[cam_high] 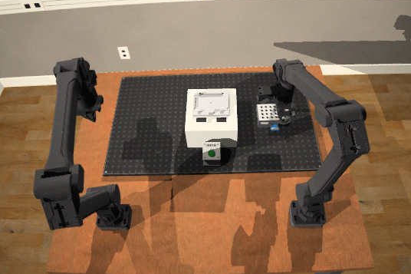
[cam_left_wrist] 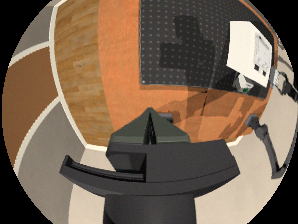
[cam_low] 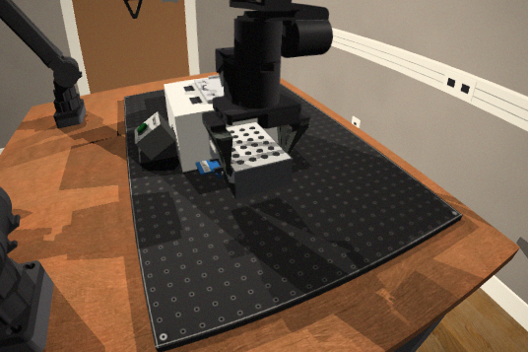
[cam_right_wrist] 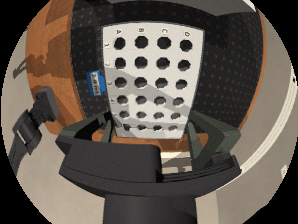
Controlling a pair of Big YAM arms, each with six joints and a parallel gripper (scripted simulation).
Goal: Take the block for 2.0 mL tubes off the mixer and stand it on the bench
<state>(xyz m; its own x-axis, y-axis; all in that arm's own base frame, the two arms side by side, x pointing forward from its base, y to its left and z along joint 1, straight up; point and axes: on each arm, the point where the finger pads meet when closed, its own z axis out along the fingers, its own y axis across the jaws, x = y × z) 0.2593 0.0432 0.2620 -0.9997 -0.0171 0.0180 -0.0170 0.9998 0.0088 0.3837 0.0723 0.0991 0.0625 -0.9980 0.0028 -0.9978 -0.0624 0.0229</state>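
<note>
Top view shows the white-topped tube block (cam_high: pixel 268 123) (cam_low: pixel 262 177) (cam_right_wrist: pixel 152 91) to the right of the mixer (cam_high: pixel 211 137) (cam_low: pixel 189 123) (cam_left_wrist: pixel 245 50), between the widely spread fingers of the right gripper (cam_high: pixel 283 109) (cam_low: pixel 258 145) (cam_right_wrist: pixel 150 111), which clasps its sides; the left gripper (cam_high: pixel 92 116) (cam_low: pixel 134 9) (cam_left_wrist: pixel 150 111), well away, is closed on nothing.

On the white top of the block (cam_high: pixel 267 115) (cam_low: pixel 256 139) (cam_right_wrist: pixel 152 73), you can read the letters A, B, C and D in a row along one edge, one by each line of holes. Down the side by the A holes run numbers: 1, 2, 3 and 4 can be read, and the ones lower down are too small to tell. Next to that same side of the block, a blue tag (cam_high: pixel 274 127) (cam_low: pixel 208 167) (cam_right_wrist: pixel 96 83) says "2.0 ml" in dark print on a white patch.
</note>
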